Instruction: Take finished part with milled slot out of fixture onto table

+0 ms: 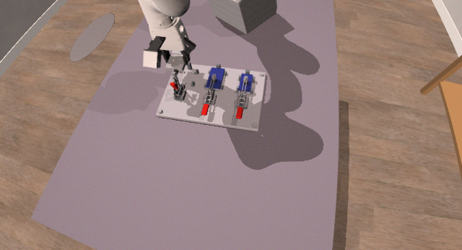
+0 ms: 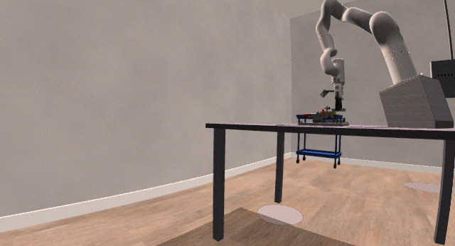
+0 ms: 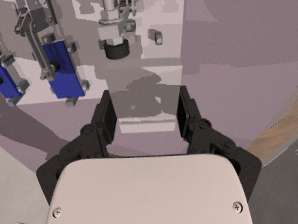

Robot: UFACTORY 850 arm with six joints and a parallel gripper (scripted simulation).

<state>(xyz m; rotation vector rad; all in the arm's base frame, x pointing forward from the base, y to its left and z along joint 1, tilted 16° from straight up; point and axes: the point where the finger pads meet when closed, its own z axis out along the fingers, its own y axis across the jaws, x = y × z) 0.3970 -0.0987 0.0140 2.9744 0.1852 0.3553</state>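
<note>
While the grey finished part [image 3: 148,111] hangs above the fixture plate [image 1: 213,116]'s far-left corner, with its raised red-handled clamp [image 1: 177,88] at 6 o'clock and two clamped blue blanks [image 1: 215,77] at 3 o'clock, the gripper [image 3: 148,117] pinches it between mid-wide jaws.

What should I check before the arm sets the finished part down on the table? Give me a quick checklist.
1. Grip: gripper is shut on the finished part, a grey block between the black fingers. Ok.
2. Part out of the fixture: the wrist view shows it held at the plate's edge, away from the opened clamp. Ok.
3. First blank: blue, in its nest, its clamp's red handle lying flat. Ok.
4. Second blank: same, red handle lying flat. Ok.
5. Blanks flat on their rest pads: cannot tell.
6. Height of the part above the table: cannot tell.
</note>
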